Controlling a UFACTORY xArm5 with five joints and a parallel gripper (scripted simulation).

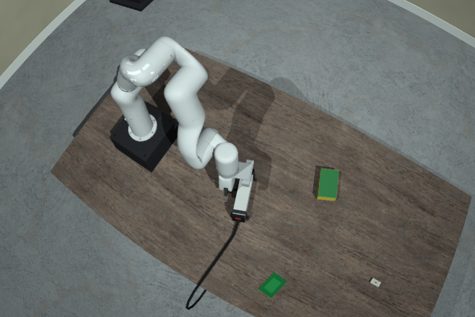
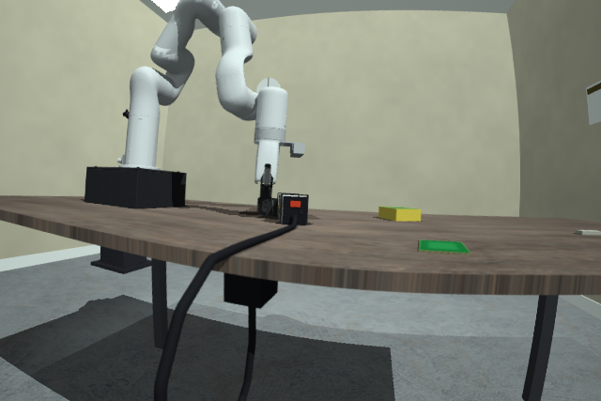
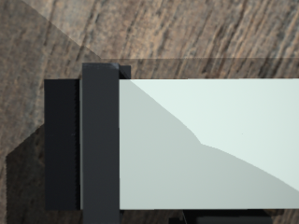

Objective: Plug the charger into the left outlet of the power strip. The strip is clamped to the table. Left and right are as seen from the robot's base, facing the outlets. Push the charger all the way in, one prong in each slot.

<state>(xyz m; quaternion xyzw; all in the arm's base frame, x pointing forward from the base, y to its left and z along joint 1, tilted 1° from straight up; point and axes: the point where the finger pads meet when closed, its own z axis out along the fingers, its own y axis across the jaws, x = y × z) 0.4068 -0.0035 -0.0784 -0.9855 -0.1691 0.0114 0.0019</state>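
The white power strip (image 1: pixel 242 194) (image 3: pixel 210 140) lies flat on the wooden table (image 1: pixel 345 237). A dark clamp bar (image 3: pixel 100 140) crosses one end. The other end is black with a red switch (image 1: pixel 238 219) (image 2: pixel 295 203), and a black cable (image 1: pixel 218 255) (image 2: pixel 193 280) runs from it over the table edge. My gripper (image 1: pixel 229 189) (image 2: pixel 265 202) stands low against the strip's long side, shut on the black charger (image 3: pixel 224 217). Only the charger's top edge shows in the wrist view, tight against the strip's side. Its prongs and the outlet slots are hidden.
A green block with a yellow base (image 1: pixel 328 183) (image 2: pixel 398 213) lies to the right. A flat green pad (image 1: pixel 272 284) (image 2: pixel 442 246) and a small white tile (image 1: pixel 375 281) lie near the front edge. The arm's black base (image 1: pixel 143 140) stands at the table's left end.
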